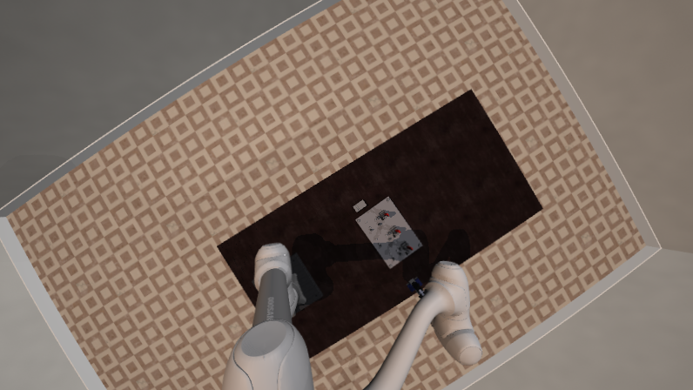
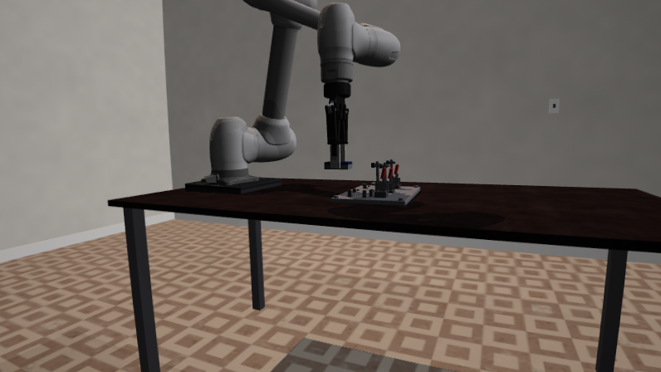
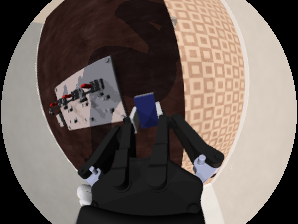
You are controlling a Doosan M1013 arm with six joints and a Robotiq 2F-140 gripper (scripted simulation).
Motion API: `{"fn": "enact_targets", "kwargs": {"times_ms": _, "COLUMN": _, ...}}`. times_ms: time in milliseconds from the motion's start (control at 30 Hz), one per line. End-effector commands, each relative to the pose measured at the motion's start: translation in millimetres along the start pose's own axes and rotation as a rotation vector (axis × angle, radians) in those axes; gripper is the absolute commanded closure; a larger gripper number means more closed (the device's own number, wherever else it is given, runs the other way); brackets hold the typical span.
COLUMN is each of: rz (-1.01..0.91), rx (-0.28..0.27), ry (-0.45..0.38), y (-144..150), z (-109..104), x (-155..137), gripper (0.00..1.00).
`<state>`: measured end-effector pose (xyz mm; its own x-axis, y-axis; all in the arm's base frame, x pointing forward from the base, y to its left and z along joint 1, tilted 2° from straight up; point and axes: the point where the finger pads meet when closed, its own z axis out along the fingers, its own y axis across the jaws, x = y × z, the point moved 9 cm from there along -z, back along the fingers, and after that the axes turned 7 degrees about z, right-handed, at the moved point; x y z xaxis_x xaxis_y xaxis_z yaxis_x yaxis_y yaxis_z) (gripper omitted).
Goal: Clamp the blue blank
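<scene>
Your black two-finger gripper is clamped on the small blue rectangular metal blank, held above the dark table, at about eight o'clock from the grey fixture plate in the top view. Expect it rigid, dense and smooth-faced; grip across its flat sides, centred.

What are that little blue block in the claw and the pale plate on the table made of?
The small blue block, held in the gripper, has flat, matte, evenly blue faces; this looks like a coating, so its material cannot be told. The pale grey fixture plate looks like bare matte metal, probably aluminium: light, flat and thin.
</scene>
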<state>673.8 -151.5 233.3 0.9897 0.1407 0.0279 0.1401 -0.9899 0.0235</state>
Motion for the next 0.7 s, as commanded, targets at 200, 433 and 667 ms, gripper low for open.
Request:
{"fn": "enact_targets", "kwargs": {"times_ms": 200, "rz": 0.0, "rx": 0.0, "ry": 0.0, "y": -0.3, "z": 7.7, "x": 2.3, "gripper": 1.0}}
{"fn": "enact_targets", "kwargs": {"times_ms": 433, "rz": 0.0, "rx": 0.0, "ry": 0.0, "y": -0.6, "z": 15.8, "x": 4.8, "gripper": 1.0}}
{"fn": "enact_targets", "kwargs": {"times_ms": 667, "rz": 0.0, "rx": 0.0, "ry": 0.0, "y": -0.8, "z": 21.6, "x": 6.5, "gripper": 1.0}}
